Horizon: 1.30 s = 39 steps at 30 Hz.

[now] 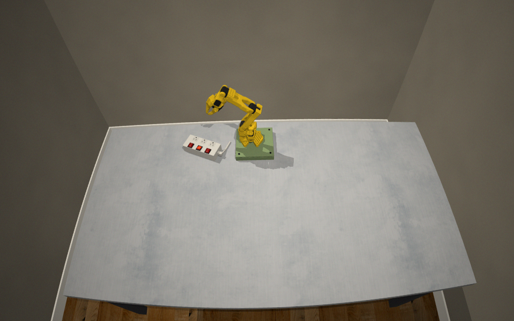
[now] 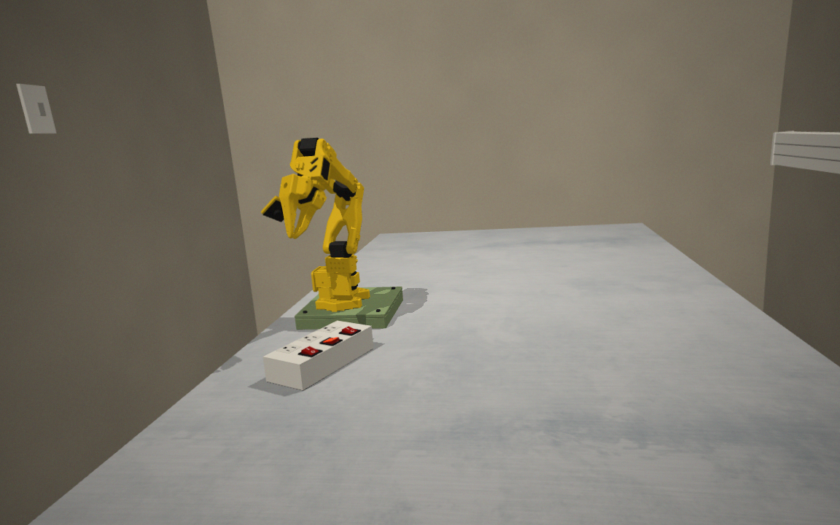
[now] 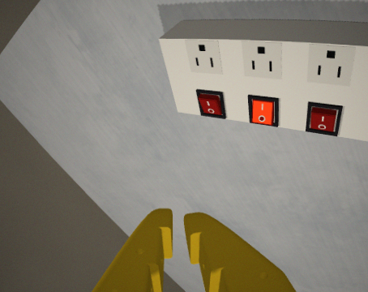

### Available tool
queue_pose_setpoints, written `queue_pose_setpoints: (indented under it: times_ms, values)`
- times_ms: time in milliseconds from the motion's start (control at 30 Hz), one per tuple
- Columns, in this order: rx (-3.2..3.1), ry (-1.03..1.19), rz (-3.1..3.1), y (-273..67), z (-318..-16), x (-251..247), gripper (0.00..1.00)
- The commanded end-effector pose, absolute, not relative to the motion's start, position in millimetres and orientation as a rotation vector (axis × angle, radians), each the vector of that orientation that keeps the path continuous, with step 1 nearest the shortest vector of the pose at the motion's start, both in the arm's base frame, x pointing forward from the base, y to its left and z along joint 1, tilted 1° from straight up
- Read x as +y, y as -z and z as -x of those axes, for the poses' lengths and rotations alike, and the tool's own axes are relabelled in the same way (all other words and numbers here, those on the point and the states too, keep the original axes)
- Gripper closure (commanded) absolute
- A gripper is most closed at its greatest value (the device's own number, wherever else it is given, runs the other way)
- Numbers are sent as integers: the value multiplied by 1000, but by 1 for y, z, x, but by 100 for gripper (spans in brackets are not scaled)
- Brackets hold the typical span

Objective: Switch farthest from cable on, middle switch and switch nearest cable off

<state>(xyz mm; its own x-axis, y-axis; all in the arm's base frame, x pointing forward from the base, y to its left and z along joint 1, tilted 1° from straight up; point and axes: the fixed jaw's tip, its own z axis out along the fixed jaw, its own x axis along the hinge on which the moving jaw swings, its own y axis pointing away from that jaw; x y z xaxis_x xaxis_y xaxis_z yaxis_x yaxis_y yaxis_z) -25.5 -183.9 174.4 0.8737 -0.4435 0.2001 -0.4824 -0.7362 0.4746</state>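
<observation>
Yellow arm (image 2: 338, 215) bent high, gripper (image 2: 297, 230) closed (empty), seemingly above power strip (image 2: 319, 352).

Left of centre, the yellow arm (image 2: 338, 222) stands on its green base (image 2: 389, 306); a white power strip (image 2: 319, 357) lies below it on the tabletop (image 2: 540, 365).

The top view looks down from high above the counter's (image 1: 250, 223) near edge, toward the back wall; the exterior view stands low off one counter end, looking along it; the wrist view peers closely past the hand (image 3: 179, 246); all three share the power strip (image 1: 195, 140).
</observation>
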Motion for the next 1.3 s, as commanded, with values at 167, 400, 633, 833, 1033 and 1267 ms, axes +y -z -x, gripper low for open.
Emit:
queue_pose_setpoints:
  times_ms: [167, 400, 633, 833, 1033, 1267]
  values:
    - [-699, -62, -2703, -143, 27, -184, 100]
    - [-714, -44, -2804, -126, 26, -182, 100]
    - [-715, -42, -2812, -125, 26, -182, 100]
    - [-718, -42, -2811, -125, 27, -180, 100]
    - [-727, -41, -2807, -125, 27, -177, 100]
    - [-737, -40, -2803, -124, 28, -173, 100]
